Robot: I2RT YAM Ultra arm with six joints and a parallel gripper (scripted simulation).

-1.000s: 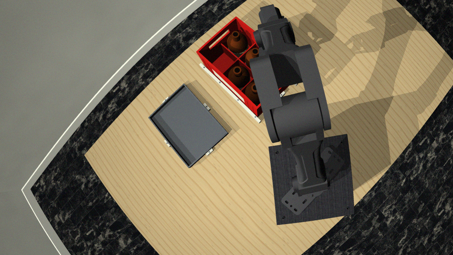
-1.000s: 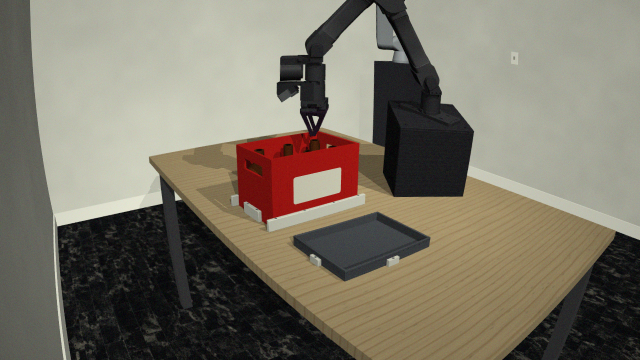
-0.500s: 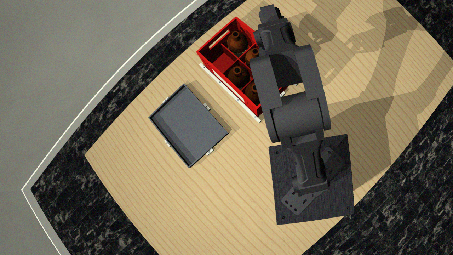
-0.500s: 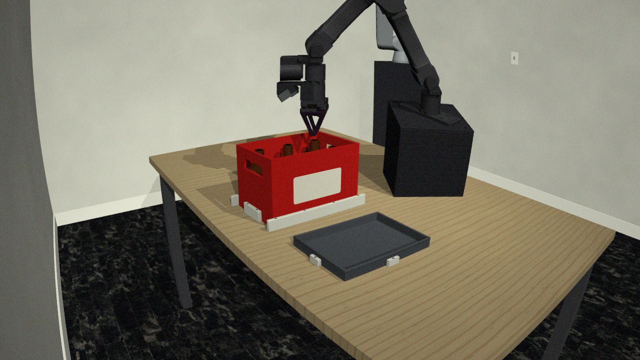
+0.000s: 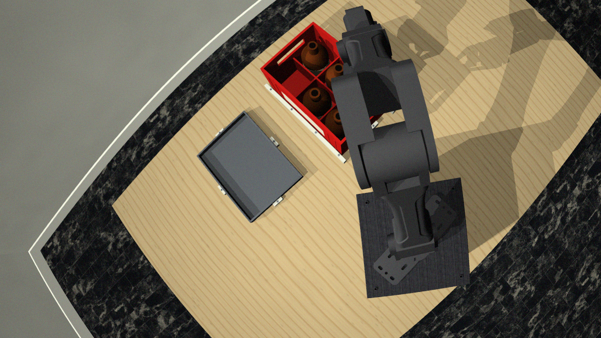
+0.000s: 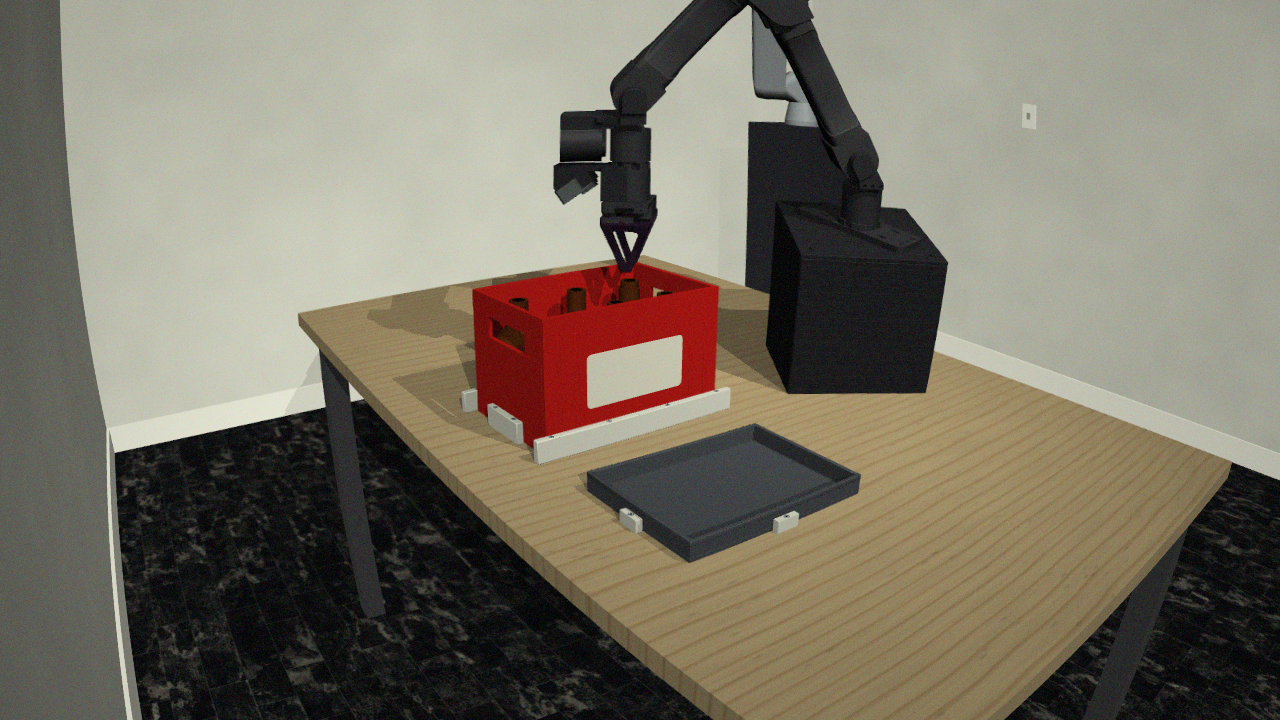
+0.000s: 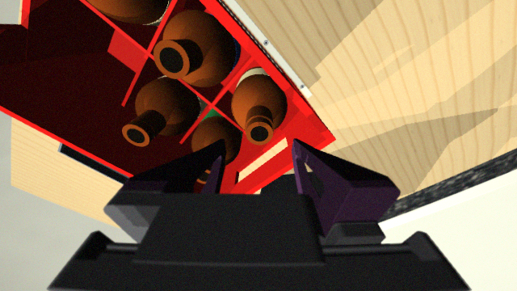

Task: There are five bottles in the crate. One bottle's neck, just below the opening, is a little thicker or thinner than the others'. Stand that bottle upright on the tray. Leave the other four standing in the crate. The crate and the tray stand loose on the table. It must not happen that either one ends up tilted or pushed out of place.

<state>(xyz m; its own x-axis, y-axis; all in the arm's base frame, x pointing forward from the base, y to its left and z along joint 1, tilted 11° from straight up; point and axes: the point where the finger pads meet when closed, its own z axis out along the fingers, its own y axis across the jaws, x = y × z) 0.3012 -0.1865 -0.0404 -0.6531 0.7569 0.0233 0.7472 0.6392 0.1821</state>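
Across the middle of the top view, the tray lies flat on the desk, left of centre. Above and right of it is the red crate, a white strip along its lower-left side. Four bottles show, partly or wholly, in its compartments; the left corner compartment shows its red floor. The arm covers the crate's right part and hides the tool.

Left of centre in the exterior view, the crate stands level, with brown necks near its rim. Above its far side the tool points down, close over a neck. The tray lies level at lower centre, apart from the crate. The arm rises from a black block at right.

Toward the bottom of the wrist view, the tool is partly open, with nothing gripped. Five bottles show in the crate: one cut off at upper left, one at upper centre, one left of centre, one near the centre, and one partly behind the left-hand finger. The odd bottle is among these five; which neck differs, I cannot tell.

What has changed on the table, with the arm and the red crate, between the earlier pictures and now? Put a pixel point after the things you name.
Nothing has visibly changed. The arm point(image 5: 392, 155) point(image 6: 666, 71) and its hand point(image 6: 626, 271) point(image 7: 258, 145) keep the same pose over the crate point(image 5: 289, 81) point(image 6: 563, 376) point(image 7: 304, 123), which stands in its same place.
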